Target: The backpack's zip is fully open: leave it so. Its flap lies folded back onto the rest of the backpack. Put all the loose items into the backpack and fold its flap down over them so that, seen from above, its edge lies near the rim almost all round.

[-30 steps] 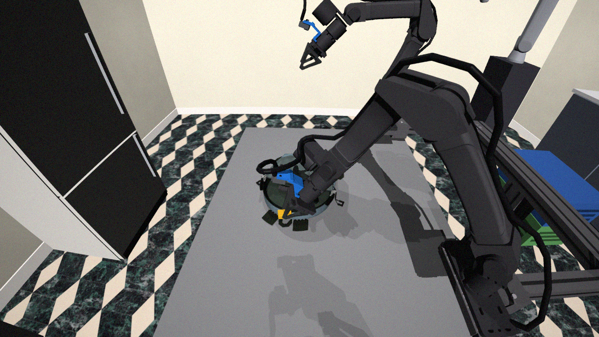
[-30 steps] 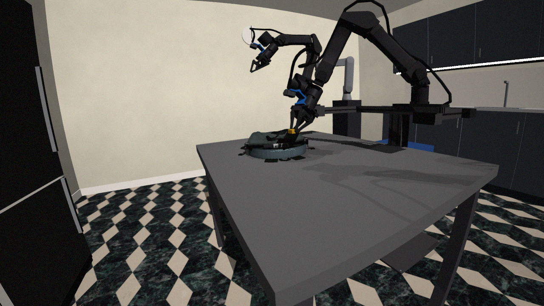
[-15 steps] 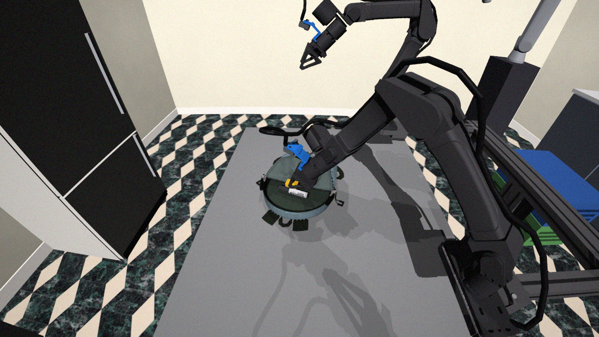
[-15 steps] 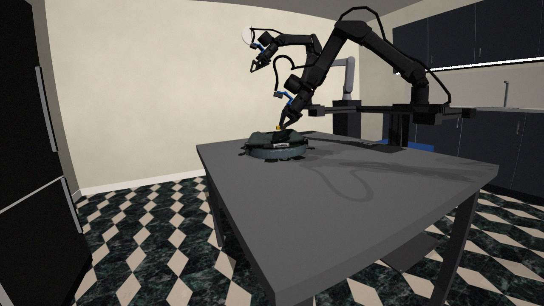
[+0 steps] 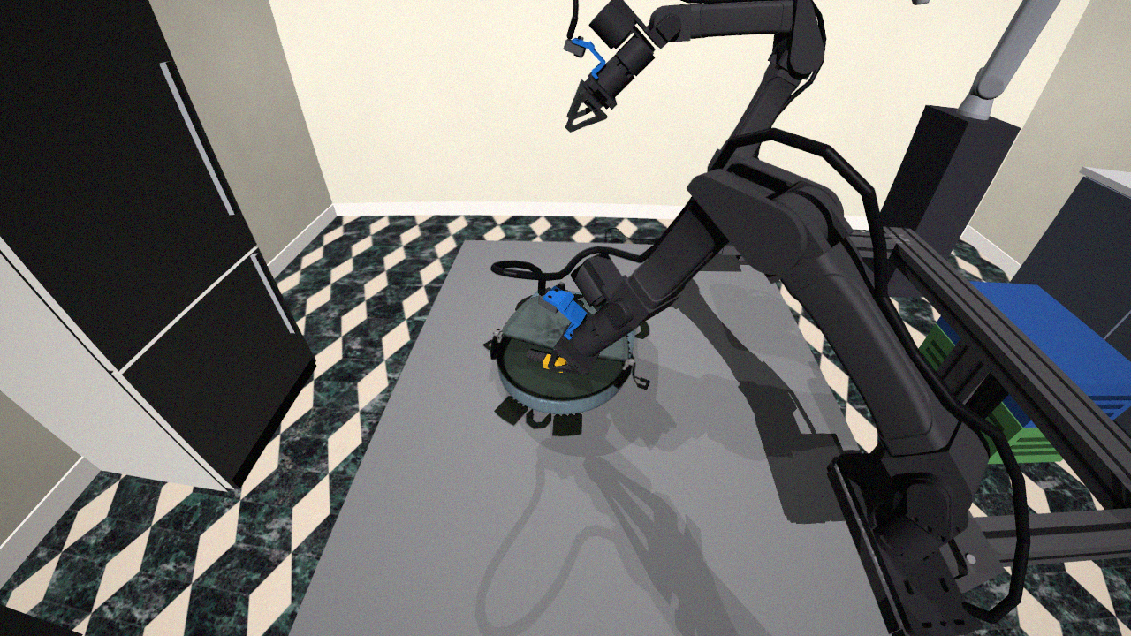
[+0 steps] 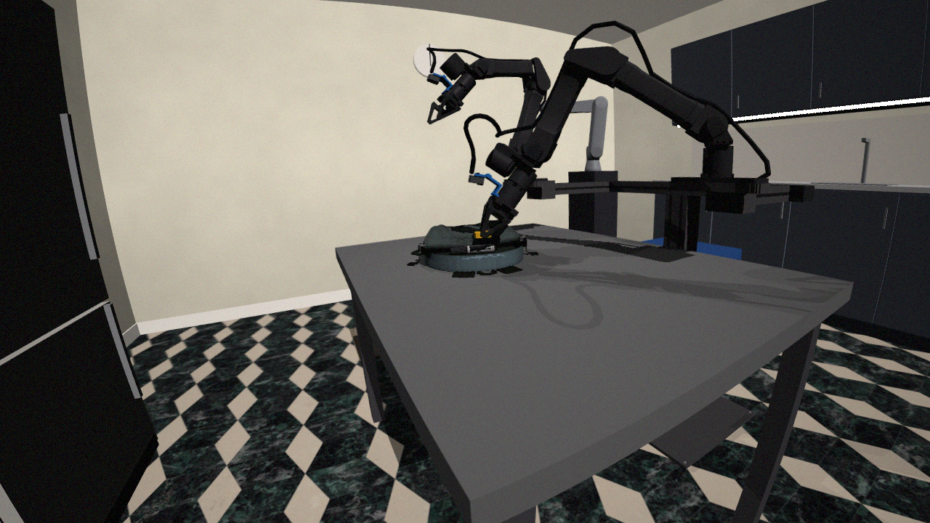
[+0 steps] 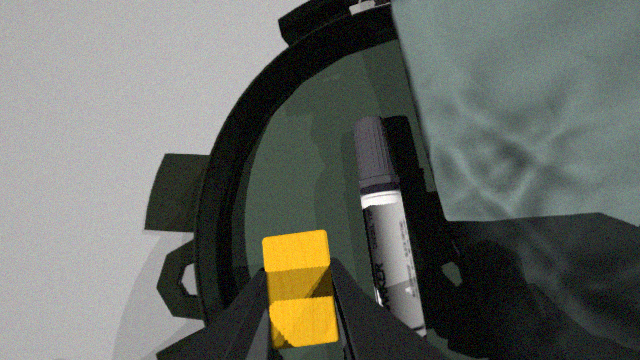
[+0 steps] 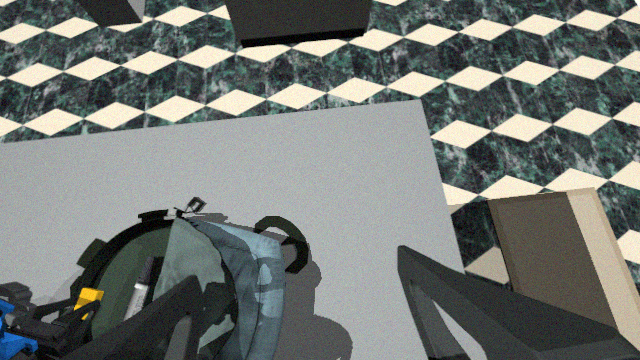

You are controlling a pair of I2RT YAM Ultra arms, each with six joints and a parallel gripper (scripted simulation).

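One yellow block (image 5: 554,362) (image 6: 479,236) (image 7: 299,265) (image 8: 90,298) is pinched in the narrowed left gripper (image 5: 559,363) (image 6: 484,234) (image 7: 300,274) (image 8: 90,300), within the open backpack (image 5: 553,401) (image 6: 474,261) (image 7: 220,200) (image 8: 270,290); rightward, a marker (image 5: 536,355) (image 6: 481,248) (image 7: 392,240) (image 8: 139,295) lies inside, then the folded-back flap (image 5: 527,322) (image 6: 442,237) (image 7: 525,100) (image 8: 184,253). The right gripper (image 5: 569,128) (image 6: 429,121) (image 8: 300,272) hangs wide open, holding nothing.

The left gripper (image 5: 554,362) (image 6: 483,235) (image 7: 300,274) (image 8: 90,300) is carrying the yellow block (image 5: 556,363) (image 6: 479,234) (image 7: 296,252) (image 8: 90,296) inward from over the front rim of the backpack (image 5: 553,401) (image 6: 474,261) (image 7: 220,200) (image 8: 270,285). After passing higher above the backpack's middle, both are now sinking into its opening and, from the top view, are covering the marker (image 6: 481,248) (image 7: 392,240) (image 8: 136,298) inside it.
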